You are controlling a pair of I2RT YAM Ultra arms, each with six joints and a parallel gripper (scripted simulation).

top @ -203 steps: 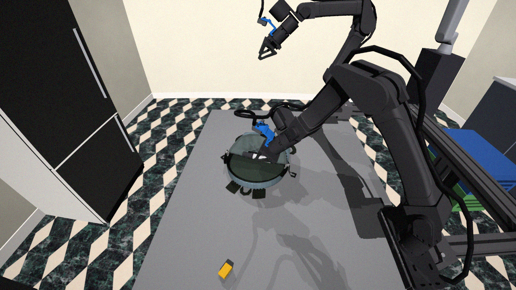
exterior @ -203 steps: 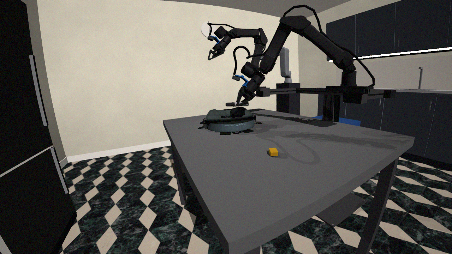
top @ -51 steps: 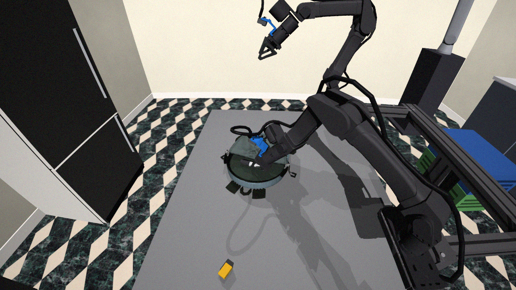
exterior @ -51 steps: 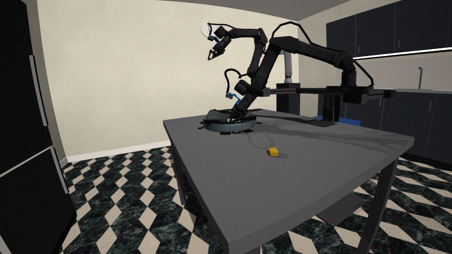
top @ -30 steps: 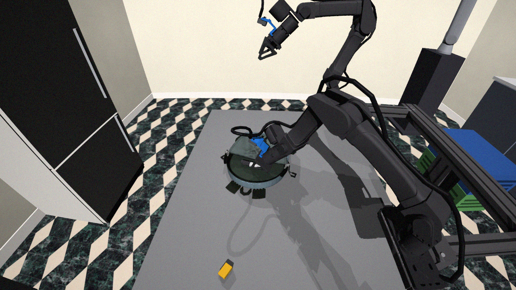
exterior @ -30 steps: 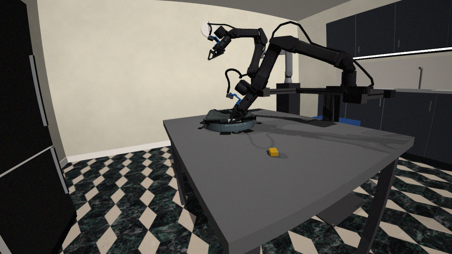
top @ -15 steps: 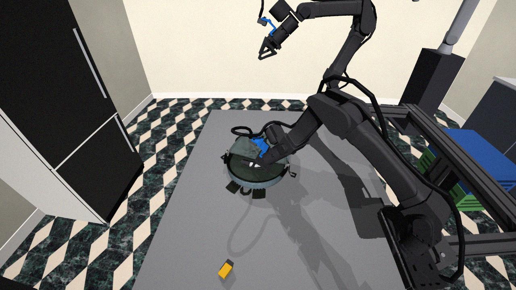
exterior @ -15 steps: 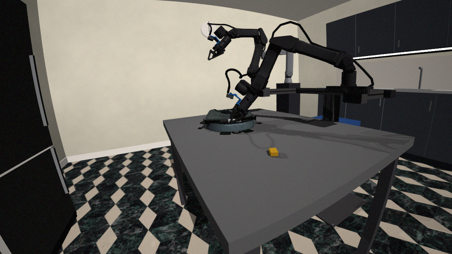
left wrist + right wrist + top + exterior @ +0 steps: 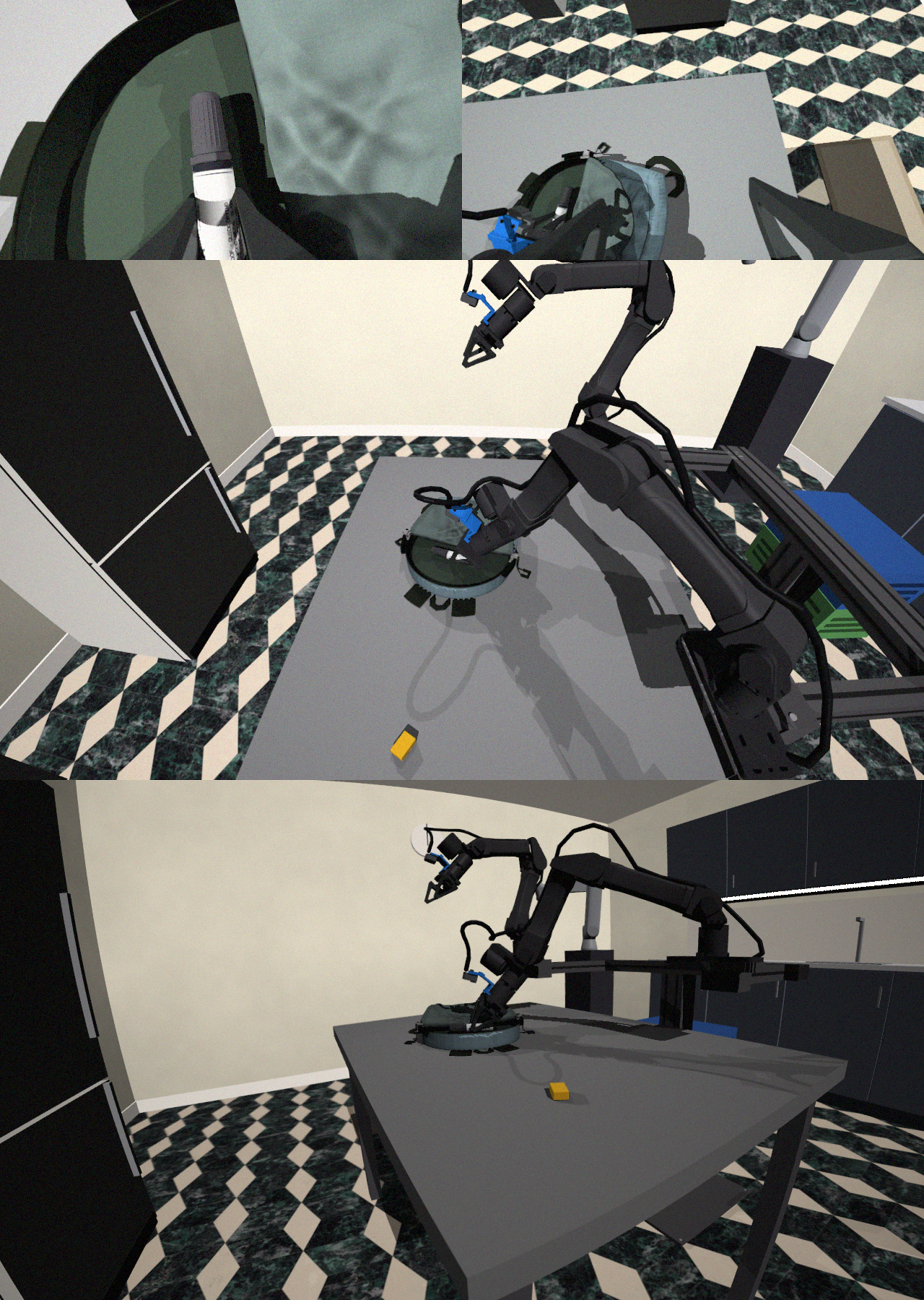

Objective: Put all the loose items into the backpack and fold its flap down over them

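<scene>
Left tool grips a marker inside the open backpack; right tool hangs open, well apart from the tabletop.

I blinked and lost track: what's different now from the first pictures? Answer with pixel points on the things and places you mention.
The left tool (image 9: 454, 557) (image 9: 474, 1028) (image 9: 216, 198) lowered the marker (image 9: 443, 552) (image 9: 214, 184) (image 9: 563, 206) into the open backpack (image 9: 460, 586) (image 9: 471, 1040) (image 9: 658, 206), still gripping it. Unmoved: right tool (image 9: 470, 363) (image 9: 429, 900), yellow block (image 9: 403, 744) (image 9: 559, 1091), folded-back flap (image 9: 432, 521) (image 9: 344, 107) (image 9: 595, 182).
</scene>
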